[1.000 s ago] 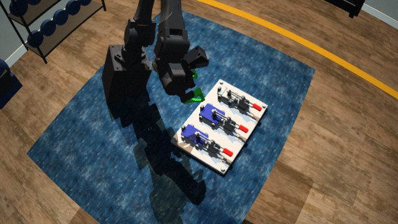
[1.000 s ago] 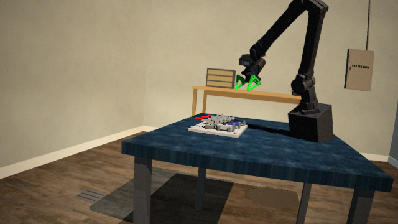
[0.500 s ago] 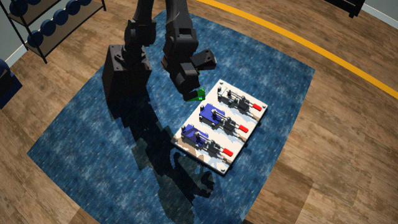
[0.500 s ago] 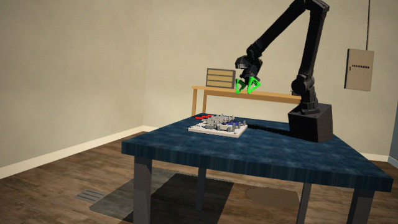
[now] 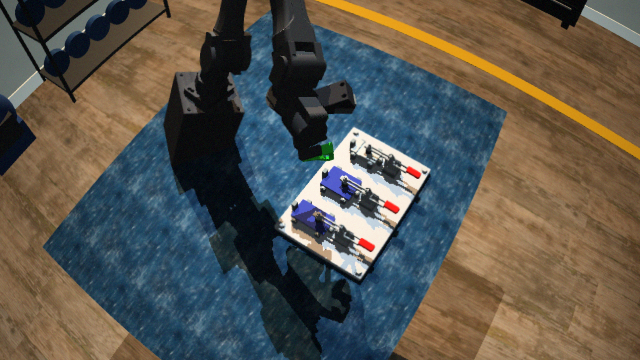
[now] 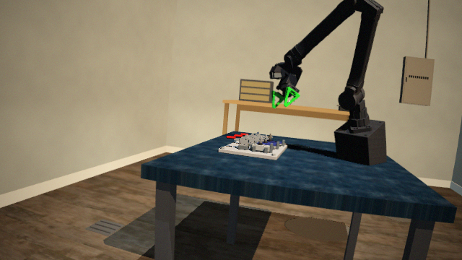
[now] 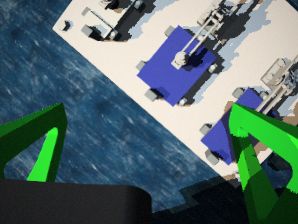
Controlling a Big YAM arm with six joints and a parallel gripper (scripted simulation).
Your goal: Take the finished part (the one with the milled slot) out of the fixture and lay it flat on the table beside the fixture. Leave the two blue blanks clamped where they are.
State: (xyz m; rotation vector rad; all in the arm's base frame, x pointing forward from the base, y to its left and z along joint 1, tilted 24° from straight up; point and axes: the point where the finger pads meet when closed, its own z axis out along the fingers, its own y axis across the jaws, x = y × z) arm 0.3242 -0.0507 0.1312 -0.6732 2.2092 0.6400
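Tool: open, nothing between the fingers [image 5: 324, 142] [image 6: 281, 106]; hanging well above the counter [image 5: 125, 210] [image 6: 325, 180] [image 7: 30, 75].
Finished part: seated in the fixture [image 5: 340, 159] [image 6: 249, 154] [image 7: 117, 60], at its upper end in the top view (pale finished part [image 5: 359, 149] [image 6: 260, 147] [image 7: 112, 19] on pale plate; slot too small to make out).
Bearing: part lies right of the tool in the top view, up and left of the fingertips' midpoint in the wrist view. Its long axis I can't tell.
Blue blanks: middle blank [image 5: 336, 181] [image 6: 272, 143] [image 7: 162, 75] and lower blank [image 5: 305, 212] [image 7: 220, 140], both seated.
Red handle [image 5: 413, 172] [image 6: 231, 137]: its clamp likely needs freeing first.
Next: probably shift toward that station, clear of the middle blank.
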